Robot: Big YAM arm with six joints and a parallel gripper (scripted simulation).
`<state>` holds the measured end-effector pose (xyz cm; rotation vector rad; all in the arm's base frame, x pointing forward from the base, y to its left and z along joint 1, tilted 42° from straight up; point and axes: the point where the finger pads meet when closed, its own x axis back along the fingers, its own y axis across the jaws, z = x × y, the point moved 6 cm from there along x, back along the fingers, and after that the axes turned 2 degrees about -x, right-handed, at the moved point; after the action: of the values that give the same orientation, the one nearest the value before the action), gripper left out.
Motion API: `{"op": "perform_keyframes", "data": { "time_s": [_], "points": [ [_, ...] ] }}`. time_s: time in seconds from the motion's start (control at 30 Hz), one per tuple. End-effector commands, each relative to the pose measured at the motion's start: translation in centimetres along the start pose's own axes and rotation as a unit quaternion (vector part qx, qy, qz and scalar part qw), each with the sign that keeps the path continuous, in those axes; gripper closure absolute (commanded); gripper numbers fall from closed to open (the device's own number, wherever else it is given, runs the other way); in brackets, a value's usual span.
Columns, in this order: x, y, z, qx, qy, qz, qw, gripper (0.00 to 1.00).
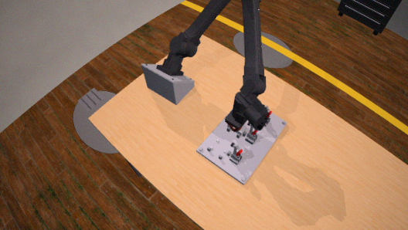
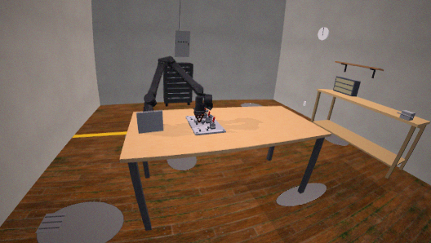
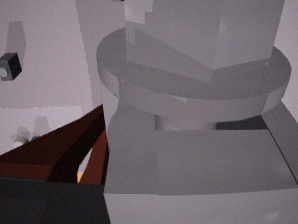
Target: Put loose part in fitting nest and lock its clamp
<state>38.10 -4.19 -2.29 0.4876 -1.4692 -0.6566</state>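
Note:
The grey fixture plate (image 1: pixel 253 164) (image 2: pixel 204 130) (image 3: pixel 40 10) lies on the wooden table (image 1: pixel 154 131) (image 2: pixel 253 134). It carries three clamps with red handles: the near one (image 1: pixel 238 153), the middle one (image 1: pixel 254 132) and the far one (image 1: pixel 269 114). My gripper (image 1: pixel 234 129) (image 2: pixel 200 119) is low over the far left part of the plate, beside the middle clamp. It is shut on the loose grey part (image 3: pixel 193 156), a blocky piece with a round flange that fills the wrist view. In the top and exterior views the part is hidden under the gripper. A small pad (image 3: pixel 9 66) shows on the plate to the left.
The arm's grey wedge-shaped base (image 1: pixel 168 82) (image 2: pixel 149 121) stands on the table's far left corner. Small pads and blocks (image 1: pixel 221 156) dot the plate's near nest. A shelf unit (image 2: pixel 367 122) stands far to the right and a dark drawer cabinet (image 2: pixel 177 86) at the back.

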Motion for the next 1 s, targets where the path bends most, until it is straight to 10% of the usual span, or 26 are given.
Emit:
{"op": "perform_keyframes", "data": {
  "time_s": [0.0, 0.97],
  "points": [
    [0.04, 0.24, -0.05, 0.002, -0.006, 0.0, 1.0, 1.0],
    [0.02, 0.31, 0.01, 0.003, -0.006, 0.0, 1.0, 1.0]
  ]
}}
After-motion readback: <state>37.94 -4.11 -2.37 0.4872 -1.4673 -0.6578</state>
